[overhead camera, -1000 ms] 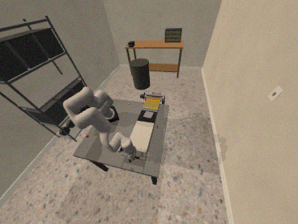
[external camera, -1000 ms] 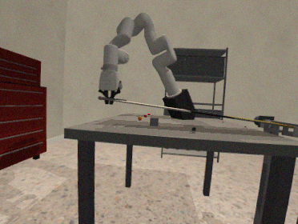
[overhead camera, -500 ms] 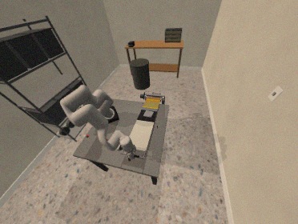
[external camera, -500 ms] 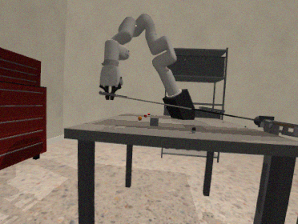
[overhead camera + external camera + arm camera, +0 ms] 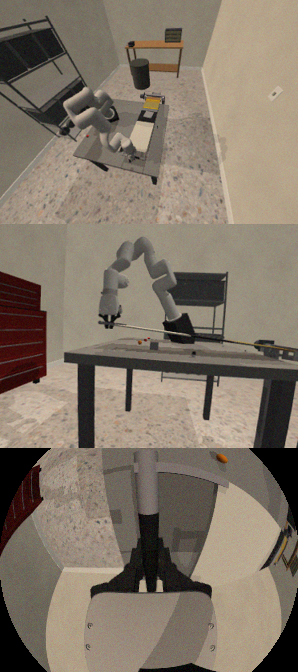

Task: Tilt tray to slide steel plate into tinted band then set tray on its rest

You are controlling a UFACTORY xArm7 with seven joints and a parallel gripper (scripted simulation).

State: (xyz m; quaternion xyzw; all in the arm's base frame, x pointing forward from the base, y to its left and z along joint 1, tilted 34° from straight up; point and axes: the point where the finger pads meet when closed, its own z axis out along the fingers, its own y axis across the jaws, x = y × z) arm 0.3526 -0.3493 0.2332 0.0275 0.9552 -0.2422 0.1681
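One arm worked at one grey table. Its gripper was clamped on the near end of the single tray, holding that end raised above the table's near edge. One steel plate lay on the bed, just short of the one yellow tinted band near the far edge. No writing was legible anywhere.

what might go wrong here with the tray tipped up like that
1. The end effector holds the tray raised at one end, sloping down toward the far hinge. Too much tilt could send the steel plate past the yellow band.
2. The plate lies on the dark section just short of the band; levelling now would likely leave it outside.
3. The grip is on a thin edge, so the tray might slip and drop.
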